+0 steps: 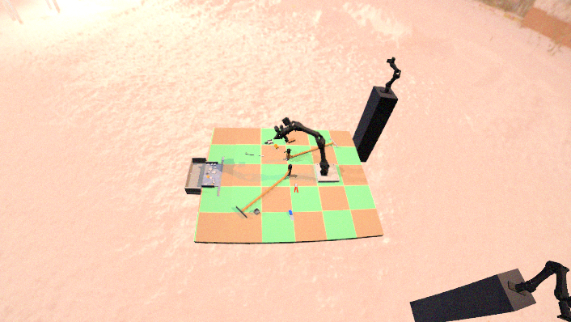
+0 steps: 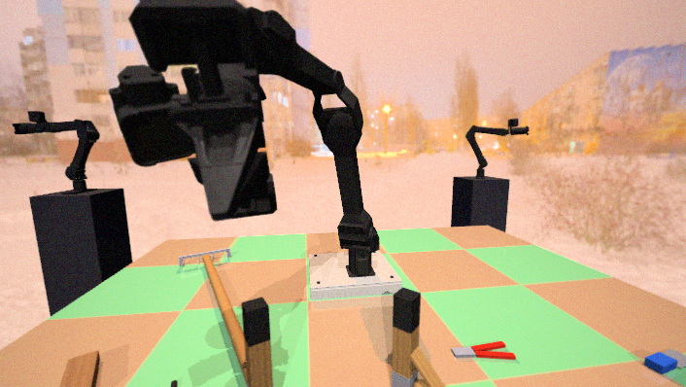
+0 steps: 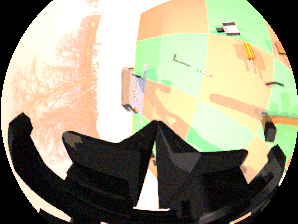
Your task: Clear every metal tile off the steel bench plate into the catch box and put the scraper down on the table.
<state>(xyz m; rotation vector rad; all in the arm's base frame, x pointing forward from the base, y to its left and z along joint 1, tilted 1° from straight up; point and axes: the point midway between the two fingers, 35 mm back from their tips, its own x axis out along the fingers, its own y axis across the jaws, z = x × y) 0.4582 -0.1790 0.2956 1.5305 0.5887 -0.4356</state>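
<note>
My gripper [image 1: 279,132] [image 2: 239,196] [image 3: 149,171] is shut on nothing and hangs high above the back of the checkered table. The long scraper [image 1: 264,192] lies on the table with its orange handle running diagonally. Its dark blade [image 1: 241,211] is toward the front left, and its black upright grip [image 1: 289,167] [image 2: 406,307] stands near the arm's base. The steel bench plate [image 1: 218,167] [image 3: 136,91] sits at the table's left edge with several small metal tiles [image 1: 210,175] on it. The dark catch box [image 1: 193,178] adjoins its far end.
A rake [image 1: 309,151] [image 2: 205,255] with its own black grip [image 2: 256,317] lies behind the scraper. Red pliers [image 1: 296,188] [image 2: 483,351], a blue block [image 1: 290,213] [image 2: 660,362], a small dark cup [image 1: 256,211] and small tools [image 1: 254,154] lie about. Camera pillars [image 1: 374,121] stand off the table.
</note>
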